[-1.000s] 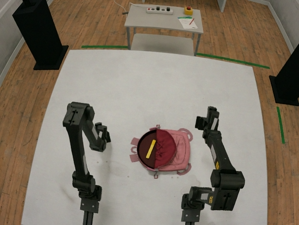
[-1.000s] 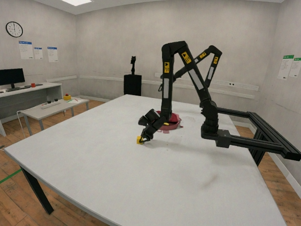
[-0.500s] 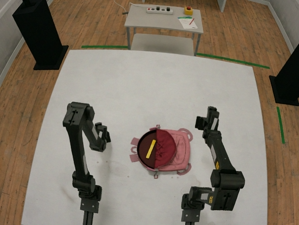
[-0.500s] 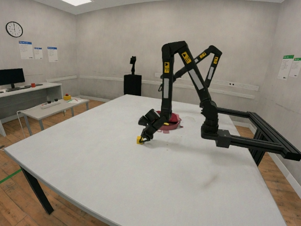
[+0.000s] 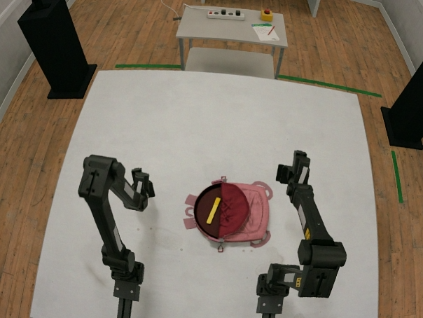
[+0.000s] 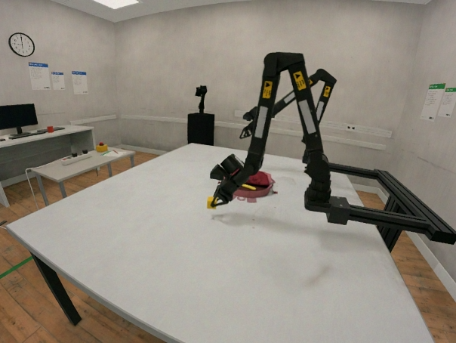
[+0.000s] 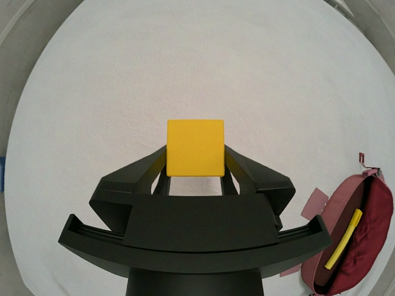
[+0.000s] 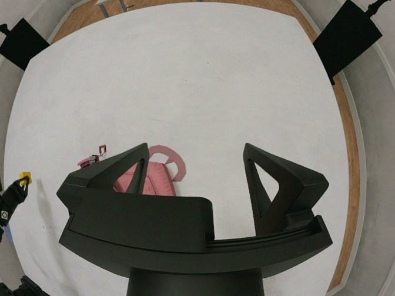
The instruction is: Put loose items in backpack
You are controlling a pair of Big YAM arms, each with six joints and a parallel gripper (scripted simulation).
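And here on the left, we have our left claw (image 5: 143,182) (image 6: 214,203) (image 7: 195,149) (image 8: 26,178) clamped on a smooth yellow cube (image 6: 210,202) (image 7: 195,148) (image 8: 25,175), squared up between the fingers, just above the tabletop (image 5: 210,115) (image 6: 170,257) (image 7: 191,63) (image 8: 191,105)! Next, our pink backpack (image 5: 259,210) (image 6: 257,193) (image 7: 338,204) (image 8: 159,181) lies flat, long axis crosswise, crimson flap (image 5: 234,210) (image 6: 260,178) (image 7: 373,235) folded rightward; inside, a slim yellow marker (image 5: 213,210) (image 6: 249,186) (image 7: 342,238) slants, capped end farther away. Far right, our right claw (image 5: 292,171) (image 6: 246,130) (image 8: 196,148) stands apart.

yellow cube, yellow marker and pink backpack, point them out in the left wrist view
yellow cube (image 7: 195,148): left wrist, middle of its face
yellow marker (image 7: 344,239): left wrist, its barrel
pink fabric backpack (image 7: 338,204): left wrist, side wall by the opening
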